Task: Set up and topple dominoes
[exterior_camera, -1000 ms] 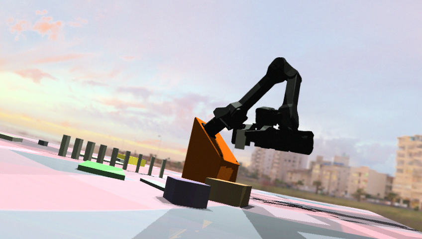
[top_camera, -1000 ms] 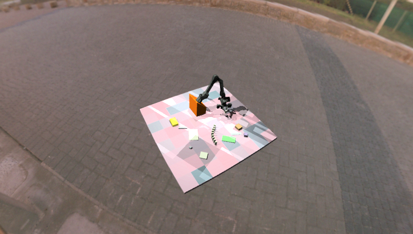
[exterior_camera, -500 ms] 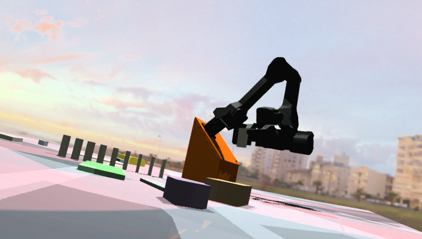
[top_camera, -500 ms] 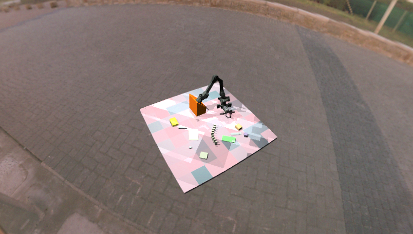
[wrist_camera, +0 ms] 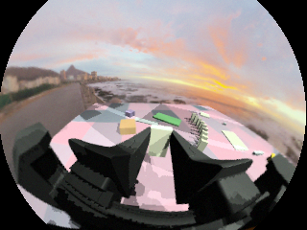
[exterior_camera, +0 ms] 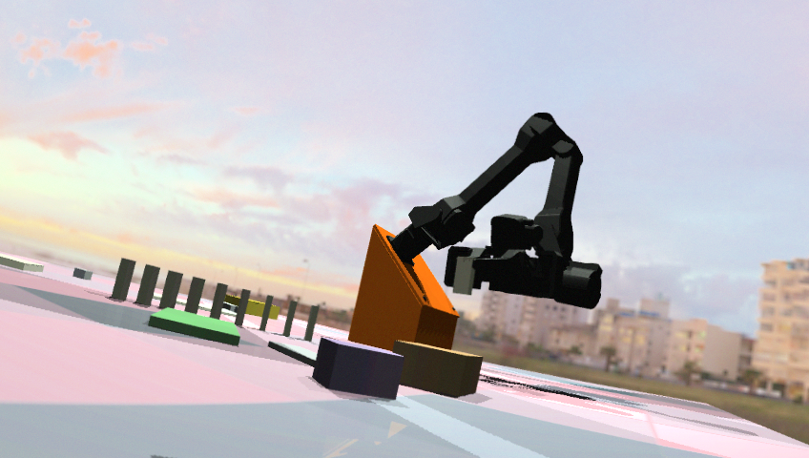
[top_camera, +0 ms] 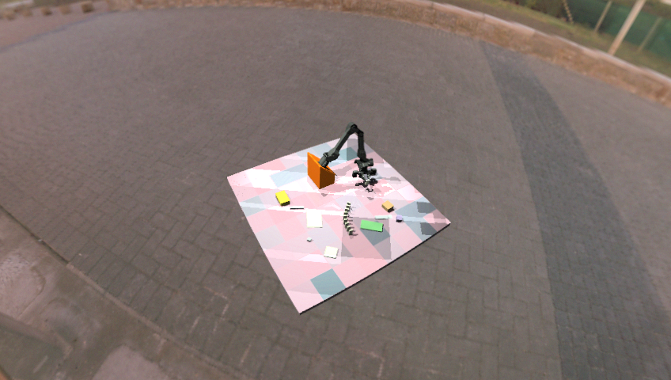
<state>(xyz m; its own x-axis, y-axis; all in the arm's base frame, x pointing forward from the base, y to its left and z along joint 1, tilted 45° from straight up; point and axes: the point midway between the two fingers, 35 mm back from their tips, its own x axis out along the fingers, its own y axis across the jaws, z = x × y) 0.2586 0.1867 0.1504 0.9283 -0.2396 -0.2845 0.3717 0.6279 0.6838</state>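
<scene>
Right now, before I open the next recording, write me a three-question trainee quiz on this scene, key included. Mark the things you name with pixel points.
1. True or false: the green slab (top_camera: 371, 226) (exterior_camera: 194, 325) (wrist_camera: 167, 119) lies flat beside the row of standing dominoes (top_camera: 346, 219) (exterior_camera: 195, 294) (wrist_camera: 204, 139).
2. Fill in: the fingers (exterior_camera: 464, 275) are shut on a pale ______.
3. Which block is nearest the exterior camera?
A. the yellow one
B. the purple one
C. the tan one

Key: 1 true; 2 domino (exterior_camera: 463, 276) (wrist_camera: 159, 142); 3 B
</scene>
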